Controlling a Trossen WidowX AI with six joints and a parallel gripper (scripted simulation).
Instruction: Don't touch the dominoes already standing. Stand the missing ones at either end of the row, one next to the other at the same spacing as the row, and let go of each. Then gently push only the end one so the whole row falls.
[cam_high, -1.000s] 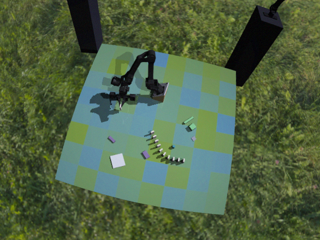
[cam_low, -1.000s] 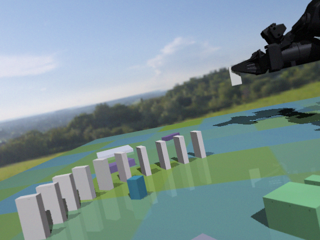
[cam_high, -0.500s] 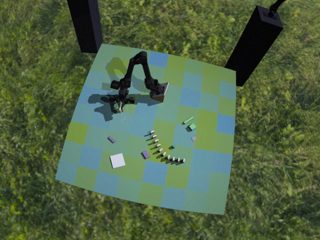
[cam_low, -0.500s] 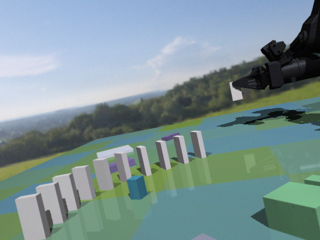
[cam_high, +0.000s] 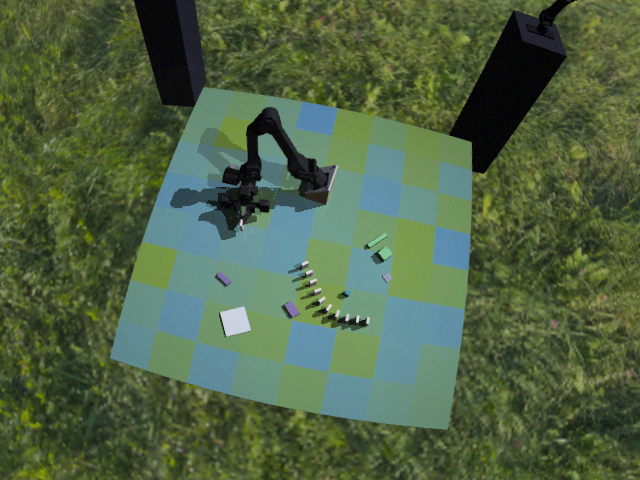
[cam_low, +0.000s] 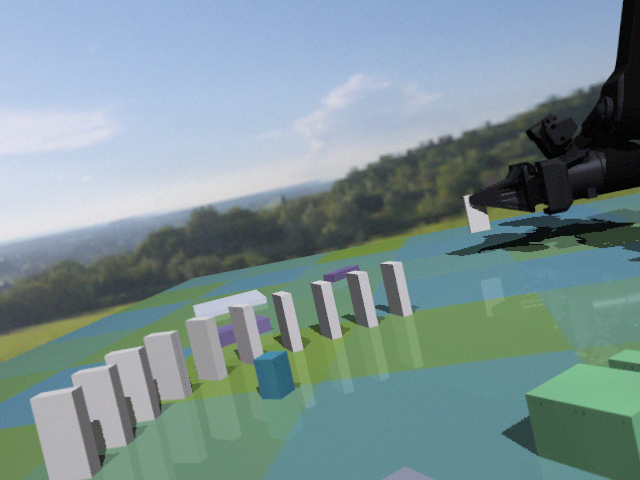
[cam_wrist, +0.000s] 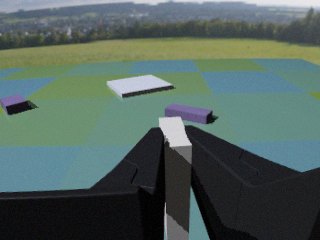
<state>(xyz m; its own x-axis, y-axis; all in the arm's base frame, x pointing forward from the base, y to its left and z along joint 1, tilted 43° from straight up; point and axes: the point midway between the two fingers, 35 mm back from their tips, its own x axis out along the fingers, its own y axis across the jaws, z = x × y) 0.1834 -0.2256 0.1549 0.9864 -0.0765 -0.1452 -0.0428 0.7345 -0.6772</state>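
Note:
My gripper (cam_high: 241, 219) (cam_low: 474, 202) (cam_wrist: 171, 136) is shut on a white domino (cam_high: 241, 225) (cam_low: 478, 219) (cam_wrist: 178, 165). It holds the domino roughly upright above the table, apart from the row, on the arm's side. Several white dominoes stand in a curved row. One end domino (cam_high: 304, 265) (cam_low: 396, 289) is the one nearer the gripper. The other end domino (cam_high: 367, 321) (cam_low: 64, 434) stands at the far end, close to the exterior camera. No other loose domino can be made out for certain.
A blue block (cam_high: 346, 293) (cam_low: 275, 375) stands inside the curve. Purple blocks (cam_high: 291, 309) (cam_wrist: 189, 113) and a white square slab (cam_high: 235, 321) (cam_wrist: 140, 85) lie beyond the curve's outer side. A green block (cam_high: 384, 253) (cam_low: 584, 413), a green bar (cam_high: 376, 240) and a flat lilac piece (cam_high: 387, 277) lie right of the row.

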